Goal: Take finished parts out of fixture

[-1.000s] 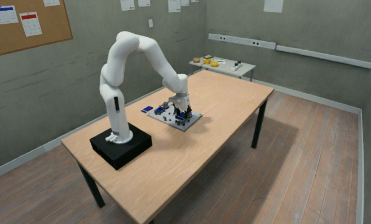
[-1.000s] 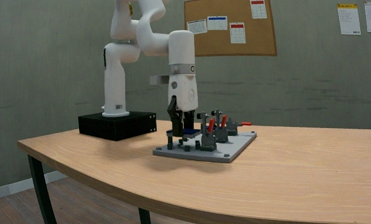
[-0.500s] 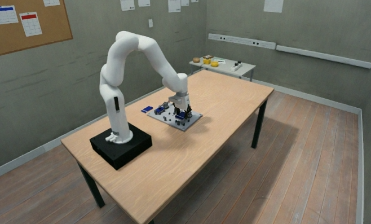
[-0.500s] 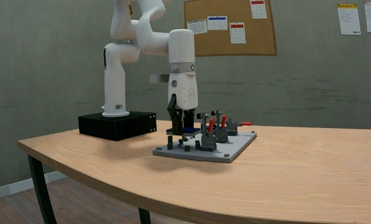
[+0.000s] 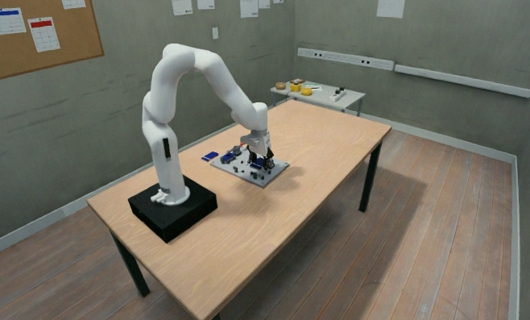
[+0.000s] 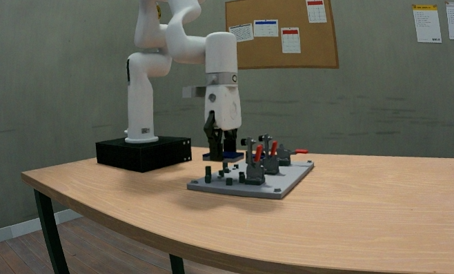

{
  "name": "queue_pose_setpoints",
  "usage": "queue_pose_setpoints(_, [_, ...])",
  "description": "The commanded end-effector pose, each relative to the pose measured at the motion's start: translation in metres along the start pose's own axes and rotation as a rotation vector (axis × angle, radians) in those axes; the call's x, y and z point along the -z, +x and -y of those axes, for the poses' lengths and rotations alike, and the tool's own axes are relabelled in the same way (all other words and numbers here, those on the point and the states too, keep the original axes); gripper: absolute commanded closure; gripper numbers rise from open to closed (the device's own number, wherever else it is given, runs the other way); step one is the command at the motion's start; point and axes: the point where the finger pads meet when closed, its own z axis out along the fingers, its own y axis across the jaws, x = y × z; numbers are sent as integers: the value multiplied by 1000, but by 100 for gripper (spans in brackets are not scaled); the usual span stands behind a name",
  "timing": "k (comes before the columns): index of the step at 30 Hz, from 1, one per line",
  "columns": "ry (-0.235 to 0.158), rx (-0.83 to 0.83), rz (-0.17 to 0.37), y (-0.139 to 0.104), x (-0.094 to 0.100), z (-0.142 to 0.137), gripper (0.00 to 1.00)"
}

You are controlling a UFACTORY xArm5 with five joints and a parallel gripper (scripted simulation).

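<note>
A: Nearest, what carries the set-up?

B: A rectangular table [image 6: 345,214] with a pale wood-grain top and dark legs. On it lies the fixture [image 6: 286,183], a flat grey plate with small dark locating pins standing on its near part and rounded bolt heads at its corners.

A: And the clamps?

B: Three toggle clamps are visible in the exterior view, grey metal with red handles. The first clamp [image 6: 256,162] and second clamp [image 6: 270,157] have handles raised; the third clamp [image 6: 290,152], farthest, has its handle lying level.

A: What does the gripper have?

B: The gripper [image 6: 221,146], dark-fingered beneath a white wrist, is closed partway on a held part [image 6: 225,156], a thin flat blue plate kept level and clear above the pins. Whether it bears a slot cannot be told.

A: How many blue parts in all?

B: Three in the top view: the held one, a clamped part [image 5: 227,157] at the fixture's far end, and a loose part [image 5: 209,155] lying flat on the table just beyond the plate.

A: Farther back?

B: A black block base [image 6: 172,155] bearing the smooth white arm [image 6: 139,103], then a grey wall with a cork board [image 6: 321,48].
</note>
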Motion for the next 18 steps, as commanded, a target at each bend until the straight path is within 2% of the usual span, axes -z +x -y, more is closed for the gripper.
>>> queue_pose_setpoints(1, [1,0,4,0,8,0,100])
queue_pose_setpoints(10, [1,0,4,3,22,0,100])
queue_pose_setpoints(18, [1,0,4,4,25,0,100])
